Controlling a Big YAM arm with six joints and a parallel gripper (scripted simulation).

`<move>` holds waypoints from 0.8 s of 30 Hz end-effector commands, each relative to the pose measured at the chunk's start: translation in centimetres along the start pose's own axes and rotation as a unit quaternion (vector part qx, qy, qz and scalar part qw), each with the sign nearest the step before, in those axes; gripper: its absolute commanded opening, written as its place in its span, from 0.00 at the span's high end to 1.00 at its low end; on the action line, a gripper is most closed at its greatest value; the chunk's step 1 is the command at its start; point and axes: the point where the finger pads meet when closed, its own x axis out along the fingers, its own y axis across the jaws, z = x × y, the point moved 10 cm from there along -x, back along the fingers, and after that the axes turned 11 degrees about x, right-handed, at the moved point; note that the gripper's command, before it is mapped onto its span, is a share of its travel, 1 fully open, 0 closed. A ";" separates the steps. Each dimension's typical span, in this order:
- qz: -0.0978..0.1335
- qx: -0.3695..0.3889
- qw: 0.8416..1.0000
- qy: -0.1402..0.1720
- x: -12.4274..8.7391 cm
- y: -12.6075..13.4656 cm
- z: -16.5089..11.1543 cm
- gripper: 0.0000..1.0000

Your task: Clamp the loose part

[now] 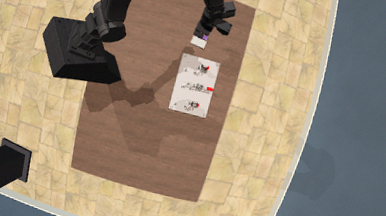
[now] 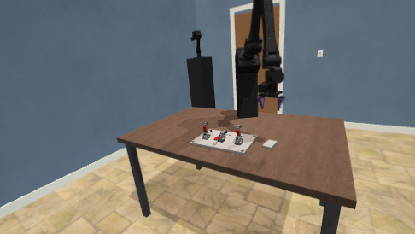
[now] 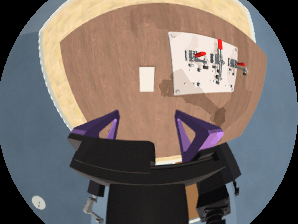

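The loose part (image 2: 270,143) is a small pale flat plate lying on the table just right of the fixture; it also shows in the overhead view (image 1: 199,42) and the wrist view (image 3: 147,79). The fixture (image 2: 225,142) is a white plate with three small clamps with red handles, also seen from overhead (image 1: 194,85) and in the wrist view (image 3: 208,66). My gripper (image 2: 271,102) hangs high above the table over the back of the part, purple fingertips wide apart (image 3: 152,133), open and empty.
The arm's black base column (image 2: 248,83) stands at the table's back edge behind the fixture. A black camera stand (image 2: 201,78) is behind the table on the left. The table edges are far from the fixture.
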 end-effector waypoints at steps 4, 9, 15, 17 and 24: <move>0.003 0.003 1.000 0.000 -0.1 1.1 0.4 0.08; 0.004 0.003 1.000 -0.001 0.5 1.0 0.3 0.08; 0.008 0.003 1.000 -0.004 1.7 1.1 0.4 0.08; 0.008 0.003 1.000 -0.004 1.7 1.1 0.4 0.08; 0.007 0.003 1.000 -0.003 4.3 0.9 0.2 0.08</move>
